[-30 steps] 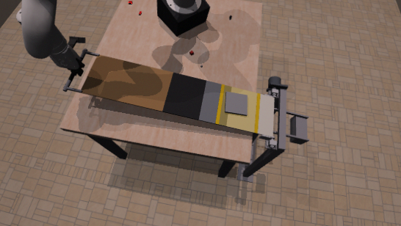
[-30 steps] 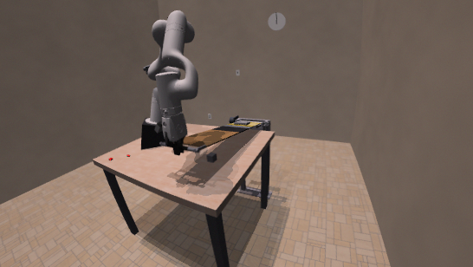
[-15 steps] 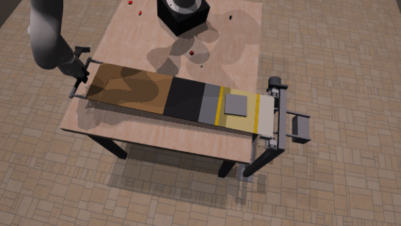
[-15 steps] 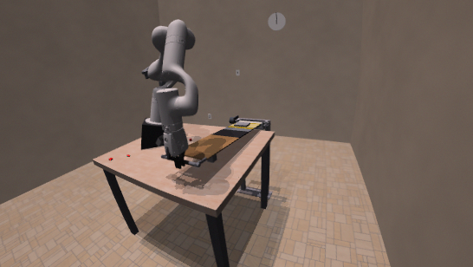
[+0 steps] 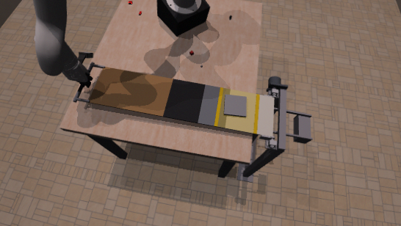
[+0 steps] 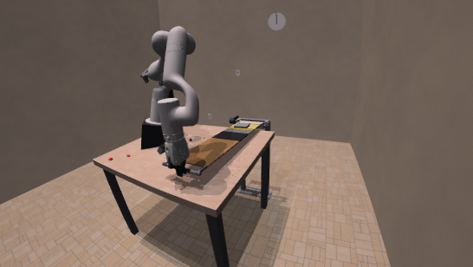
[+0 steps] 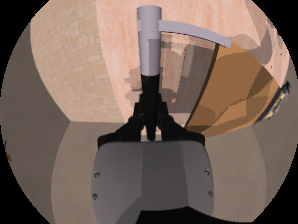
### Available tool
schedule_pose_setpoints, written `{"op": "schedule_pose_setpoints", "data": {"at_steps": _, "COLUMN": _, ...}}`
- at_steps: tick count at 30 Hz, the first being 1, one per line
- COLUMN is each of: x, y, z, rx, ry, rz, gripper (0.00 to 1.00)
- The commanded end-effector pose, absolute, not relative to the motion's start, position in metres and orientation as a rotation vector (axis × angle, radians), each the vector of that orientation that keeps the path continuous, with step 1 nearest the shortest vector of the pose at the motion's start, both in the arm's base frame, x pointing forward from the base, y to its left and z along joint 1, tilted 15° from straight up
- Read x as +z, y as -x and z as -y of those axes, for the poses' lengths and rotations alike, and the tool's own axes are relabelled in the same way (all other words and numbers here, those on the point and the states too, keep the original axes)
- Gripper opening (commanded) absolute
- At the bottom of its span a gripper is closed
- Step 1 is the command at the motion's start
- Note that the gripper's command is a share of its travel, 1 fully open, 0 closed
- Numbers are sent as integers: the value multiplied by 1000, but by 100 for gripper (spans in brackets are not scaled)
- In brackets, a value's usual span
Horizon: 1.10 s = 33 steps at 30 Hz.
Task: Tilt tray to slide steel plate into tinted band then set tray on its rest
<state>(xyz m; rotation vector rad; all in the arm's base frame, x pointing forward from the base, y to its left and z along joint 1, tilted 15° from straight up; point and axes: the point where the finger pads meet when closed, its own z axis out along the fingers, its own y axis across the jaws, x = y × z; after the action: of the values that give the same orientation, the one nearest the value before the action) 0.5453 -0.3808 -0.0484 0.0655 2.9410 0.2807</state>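
A long tray (image 5: 176, 98) lies across the table, with brown, black and grey sections and a pale tinted band (image 5: 239, 108) between two solid yellow lines. The grey steel plate (image 5: 235, 105) lies flat inside the band, apart from both lines. My gripper (image 5: 85, 81) is shut on the tray's handle bar (image 5: 84, 82) at the left end; the handle bar also shows in the wrist view (image 7: 149, 43) between the fingers. In the exterior view the gripper (image 6: 179, 169) holds the near end of the tray (image 6: 221, 145) low over the table.
A grey pivot frame (image 5: 279, 114) with a block (image 5: 302, 128) stands off the table's right end. The black robot base (image 5: 183, 15) sits at the table's far side. Small red markers (image 5: 191, 53) lie on the table top.
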Motion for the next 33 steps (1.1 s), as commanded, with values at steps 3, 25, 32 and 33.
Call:
{"op": "schedule_pose_setpoints", "data": {"at_steps": 3, "x": -70, "y": -551, "z": 379, "rx": 279, "ry": -65, "rz": -2939, "gripper": 0}}
{"op": "schedule_pose_setpoints", "data": {"at_steps": 25, "x": -85, "y": -554, "z": 376, "rx": 279, "ry": -65, "rz": -2939, "gripper": 0}}
{"op": "schedule_pose_setpoints", "data": {"at_steps": 32, "x": -85, "y": -554, "z": 376, "rx": 279, "ry": -65, "rz": -2939, "gripper": 0}}
{"op": "schedule_pose_setpoints", "data": {"at_steps": 33, "x": -85, "y": -554, "z": 376, "rx": 279, "ry": -65, "rz": -2939, "gripper": 0}}
